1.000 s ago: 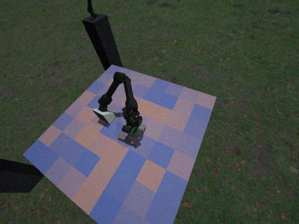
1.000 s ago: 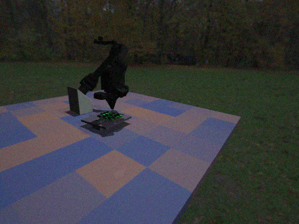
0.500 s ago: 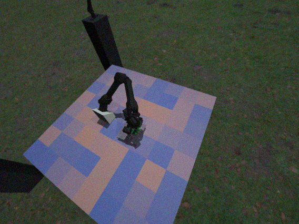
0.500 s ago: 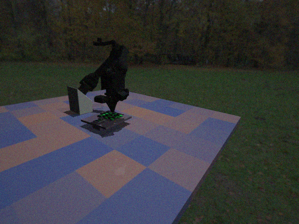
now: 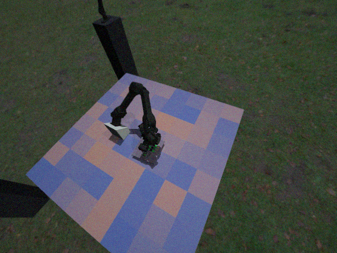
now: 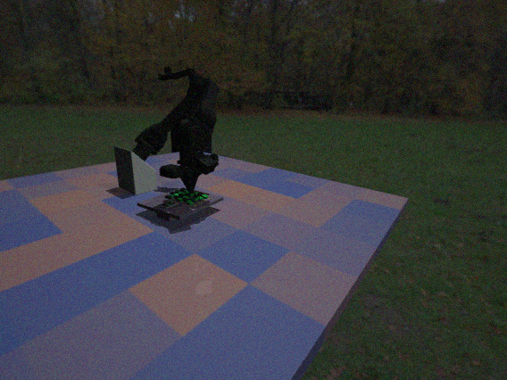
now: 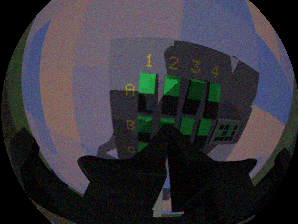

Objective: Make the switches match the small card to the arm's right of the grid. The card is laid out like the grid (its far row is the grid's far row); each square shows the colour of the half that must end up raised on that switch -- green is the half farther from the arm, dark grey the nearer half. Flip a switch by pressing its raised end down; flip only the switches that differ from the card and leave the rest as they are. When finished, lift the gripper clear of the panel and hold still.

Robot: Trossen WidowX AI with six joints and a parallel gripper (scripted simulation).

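Fingers closed over switches (image 7: 174,106); only wrist view shows yellow numbers.

1. A square mat (image 5: 190,184) of blue, orange and mauve patches lies on dim grass (image 5: 282,59).
2. The switch panel (image 5: 148,155) rests near its centre.
3. A pale wedge-shaped base block (image 5: 118,130) sits at ten o'clock from the panel.

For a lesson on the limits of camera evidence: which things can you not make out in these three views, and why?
- Card, wrist view: its squares are too small and dim to read.
- Near-row switches, wrist view: partly hidden behind the shut fingers.
- Switch panel, top view: too small, and the arm covers part of it.
- Raised halves, exterior view: the grid is a blurred green patch.
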